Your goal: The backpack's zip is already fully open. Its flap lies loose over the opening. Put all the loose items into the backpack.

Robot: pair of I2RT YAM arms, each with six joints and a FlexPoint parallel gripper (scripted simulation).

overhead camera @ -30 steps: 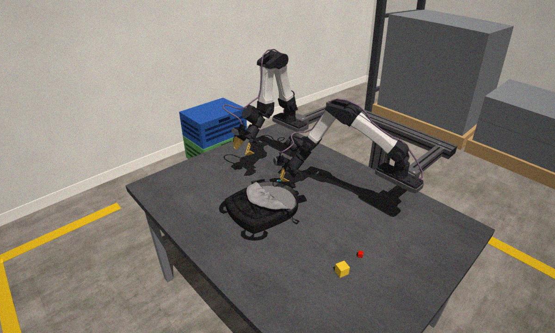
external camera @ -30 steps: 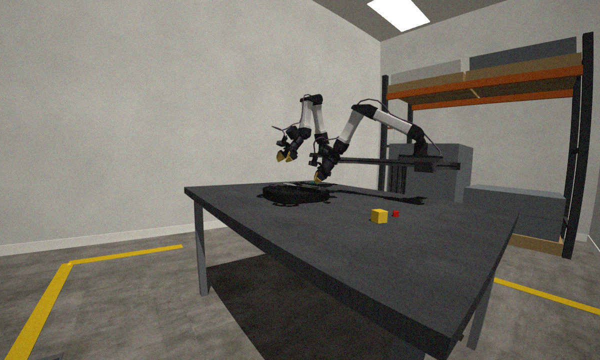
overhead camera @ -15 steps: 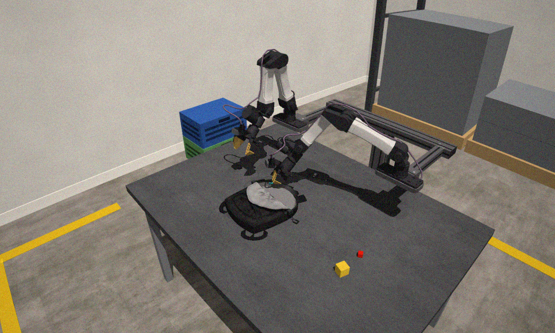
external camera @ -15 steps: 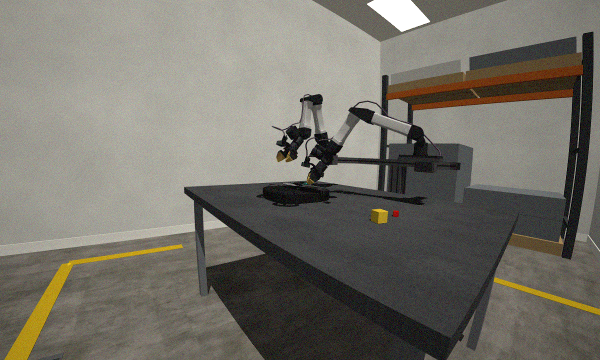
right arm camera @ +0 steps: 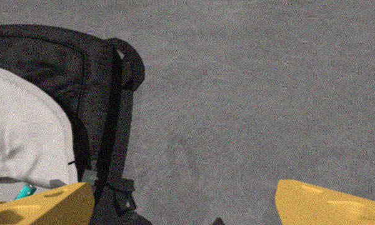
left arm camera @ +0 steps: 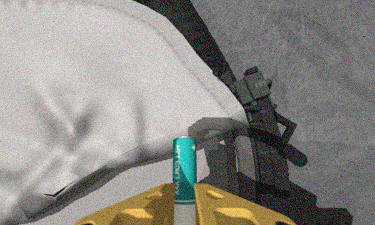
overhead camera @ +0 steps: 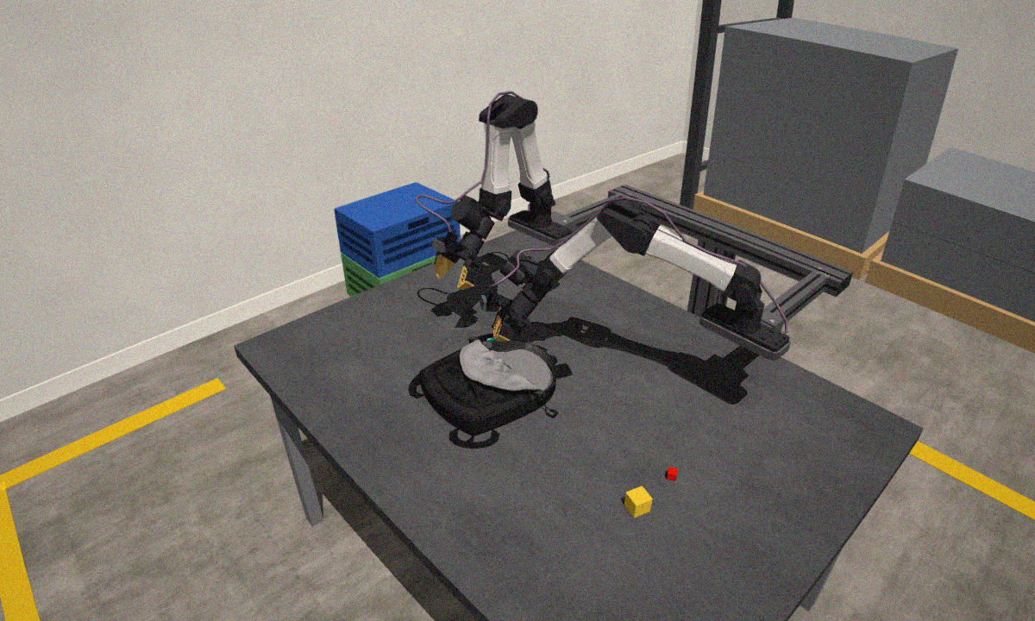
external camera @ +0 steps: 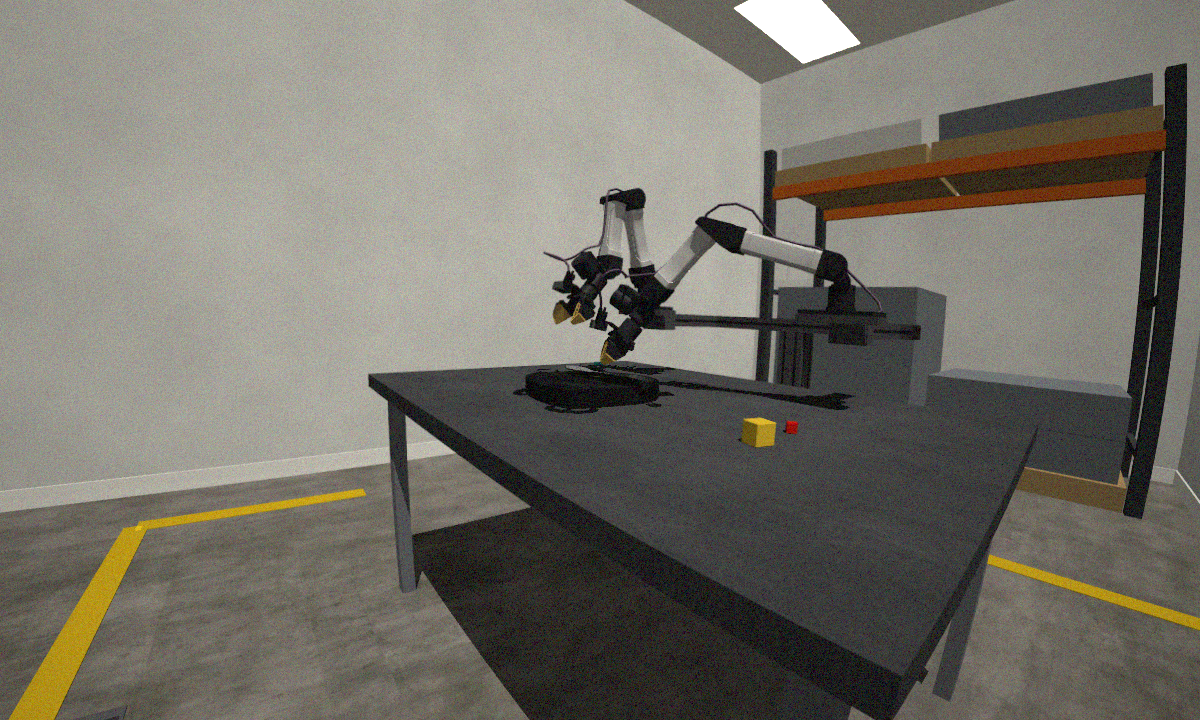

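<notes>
Battery: the battery [overhead camera: 490, 340] [external camera: 601, 362] [left arm camera: 184, 170] [right arm camera: 26, 191] is over the mouth end of the bag, label and one end showing past the fingertips; not released. Height above the lining unclear.
Left gripper: the left gripper [overhead camera: 498, 332] [external camera: 606, 353] [left arm camera: 184, 193] [right arm camera: 13, 210] is clamped on the battery, tips pointing down.
Flap: the flap [overhead camera: 498, 369] [external camera: 591, 368] [left arm camera: 112, 62] [right arm camera: 28, 125] is pale, wrinkled, folded back over part of the bag; the battery's tip reaches its loose edge in the wrist view. Contact can't be told.
Bag: the bag [overhead camera: 467, 401] [external camera: 586, 390] [left arm camera: 203, 40] [right arm camera: 59, 56] lies flat, toward the counter's left corner in the top view. Contents not seen.
Right gripper: the right gripper [overhead camera: 453, 279] [external camera: 568, 317] [right arm camera: 184, 190] has its fingers wide apart, nothing between; hangs past the bag, toward the counter's far corner.
Yellow cube: the yellow cube [overhead camera: 637, 502] [external camera: 758, 432] is outside, well apart from the bag, nearer the counter's front edge.
Red cube: the red cube [overhead camera: 672, 473] [external camera: 791, 428] is outside too, just beside the yellow one, on the side of the counter's right corner.
Done: battery picked up and brought to the opening; no item seen inside.
Left: battery to set in, then both cubes. Early stage, by my reading.
</notes>
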